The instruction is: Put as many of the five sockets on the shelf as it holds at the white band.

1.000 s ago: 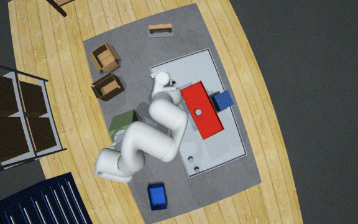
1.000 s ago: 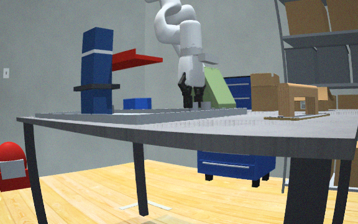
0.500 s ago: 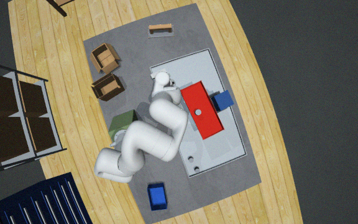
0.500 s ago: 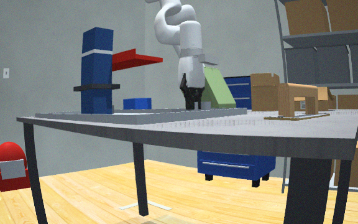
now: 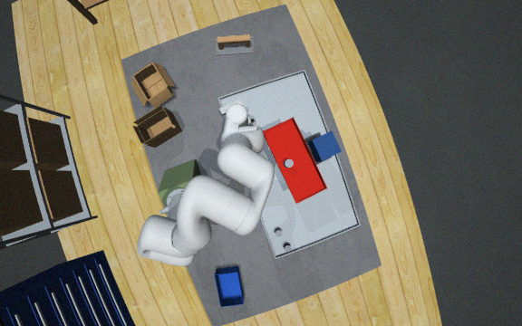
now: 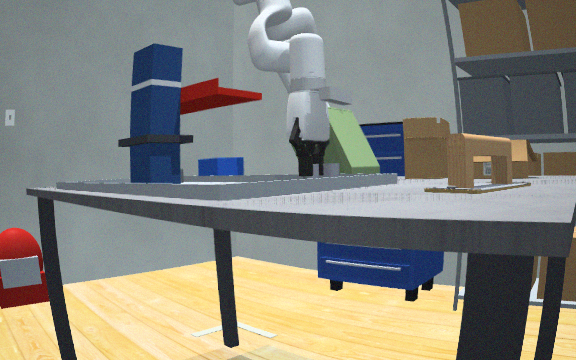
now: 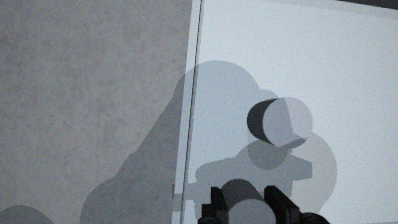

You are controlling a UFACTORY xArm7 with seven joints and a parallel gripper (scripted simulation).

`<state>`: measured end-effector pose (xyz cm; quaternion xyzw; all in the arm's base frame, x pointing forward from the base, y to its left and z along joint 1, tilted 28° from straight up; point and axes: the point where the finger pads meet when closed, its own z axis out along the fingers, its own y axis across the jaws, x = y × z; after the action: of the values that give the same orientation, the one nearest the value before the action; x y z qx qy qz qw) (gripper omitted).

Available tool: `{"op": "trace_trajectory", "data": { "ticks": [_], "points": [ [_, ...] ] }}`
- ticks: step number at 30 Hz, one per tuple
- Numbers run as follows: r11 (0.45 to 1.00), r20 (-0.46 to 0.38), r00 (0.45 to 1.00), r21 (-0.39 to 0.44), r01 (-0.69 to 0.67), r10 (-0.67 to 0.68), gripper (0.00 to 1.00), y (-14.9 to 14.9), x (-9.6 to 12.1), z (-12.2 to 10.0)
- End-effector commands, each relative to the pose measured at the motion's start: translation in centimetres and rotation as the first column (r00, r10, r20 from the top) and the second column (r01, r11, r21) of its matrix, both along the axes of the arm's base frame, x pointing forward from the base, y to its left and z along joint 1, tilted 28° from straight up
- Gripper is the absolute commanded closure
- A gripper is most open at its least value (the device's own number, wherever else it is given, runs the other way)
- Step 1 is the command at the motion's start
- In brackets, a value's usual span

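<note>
My table (image 6: 318,215) carries a pale tray (image 5: 329,199) with two sockets (image 5: 278,231) at its 7 o'clock corner; a brown stand (image 6: 478,157) sits at 12 o'clock.

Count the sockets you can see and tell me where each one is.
5. One on the red shelf at; two on the tray near its corner and; one in the gripper; one lying just beyond it.

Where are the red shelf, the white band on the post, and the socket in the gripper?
red shelf (image 5: 302,178): top view, bare floor of the shelf.
white band (image 6: 156,83): exterior view, front face of the band.
socket (image 7: 248,211): wrist view, its rounded top between the fingers.
</note>
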<state>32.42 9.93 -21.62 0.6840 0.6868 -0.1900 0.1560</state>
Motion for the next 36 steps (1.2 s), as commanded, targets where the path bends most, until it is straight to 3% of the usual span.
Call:
{"op": "trace_trajectory", "data": {
  "ticks": [1,23,36],
  "points": [
    [1.0,0.002,1.0,0.003,-0.001,0.001,1.0,0.2,0.1,0.0],
    [1.0,0.002,1.0,0.003,-0.001,0.001,1.0,0.2,0.1,0.1],
    [1.0,0.002,1.0,0.003,-0.001,0.001,1.0,1.5,0.2,2.5]
  ]
}}
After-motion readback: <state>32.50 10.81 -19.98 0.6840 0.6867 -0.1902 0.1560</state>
